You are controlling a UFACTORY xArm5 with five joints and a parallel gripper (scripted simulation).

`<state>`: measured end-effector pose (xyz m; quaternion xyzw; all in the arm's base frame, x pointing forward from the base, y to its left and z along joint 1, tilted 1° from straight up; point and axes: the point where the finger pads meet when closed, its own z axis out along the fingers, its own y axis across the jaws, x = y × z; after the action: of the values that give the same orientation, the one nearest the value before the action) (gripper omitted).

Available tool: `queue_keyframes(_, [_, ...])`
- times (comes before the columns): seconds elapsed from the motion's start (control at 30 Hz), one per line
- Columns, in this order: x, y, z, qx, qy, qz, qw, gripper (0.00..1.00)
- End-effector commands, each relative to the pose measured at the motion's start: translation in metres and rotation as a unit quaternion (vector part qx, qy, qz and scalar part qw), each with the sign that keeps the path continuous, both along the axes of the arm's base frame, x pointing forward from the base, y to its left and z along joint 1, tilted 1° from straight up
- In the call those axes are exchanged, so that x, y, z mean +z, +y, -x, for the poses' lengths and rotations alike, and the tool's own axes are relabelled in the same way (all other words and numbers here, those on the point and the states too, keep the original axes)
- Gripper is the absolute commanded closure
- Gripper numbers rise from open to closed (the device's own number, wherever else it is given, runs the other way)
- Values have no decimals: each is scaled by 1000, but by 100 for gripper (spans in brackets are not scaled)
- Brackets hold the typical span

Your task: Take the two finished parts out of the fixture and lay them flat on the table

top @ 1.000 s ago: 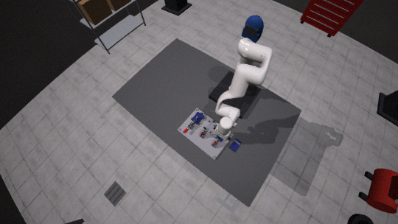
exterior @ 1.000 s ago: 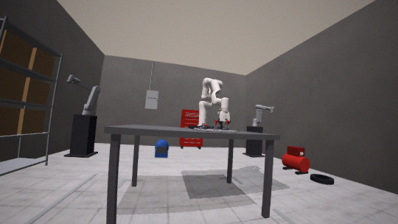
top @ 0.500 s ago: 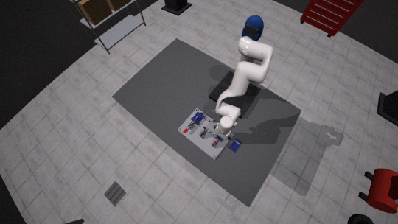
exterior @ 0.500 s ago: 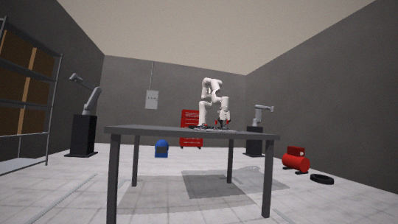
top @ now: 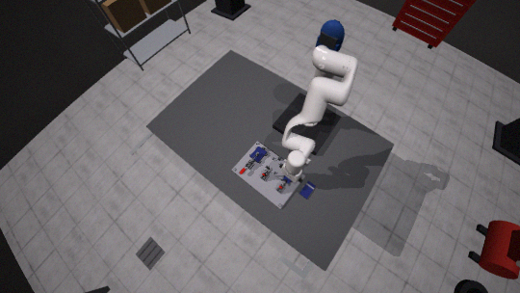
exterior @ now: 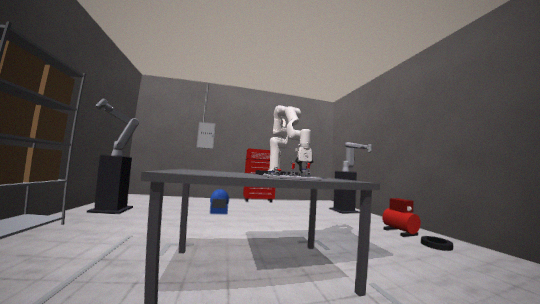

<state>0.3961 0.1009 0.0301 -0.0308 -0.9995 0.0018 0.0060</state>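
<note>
From above, our gripper [top: 289, 179] is clenched on a blue part at the fixture plate [top: 242, 165]; another blue part [top: 307, 189] lies flat beside it.

From the side, the gripper [exterior: 302, 170] hangs over the fixture; these rigid blocks likely want a side grip.

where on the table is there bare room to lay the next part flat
Bare stretches: the table between the fixture plate and its far-left corner, and the near strip right of the blue part already lying flat. Crowded: the plate with its clamps, the gripper, and the arm's black base.
</note>
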Motion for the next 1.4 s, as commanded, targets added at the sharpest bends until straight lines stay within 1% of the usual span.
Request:
queue_keyframes(0.0, [4,0,-1,0,-2,0,1000,100])
queue_keyframes(0.8, [10,0,-1,0,-2,0,1000,100])
queue_keyframes(1.07, [23,1,2,0,-2,0,1000,100])
queue_keyframes(1.13, [23,1,2,0,-2,0,1000,100])
queue_keyframes(1.37, [37,1,5,0,-2,0,1000,100])
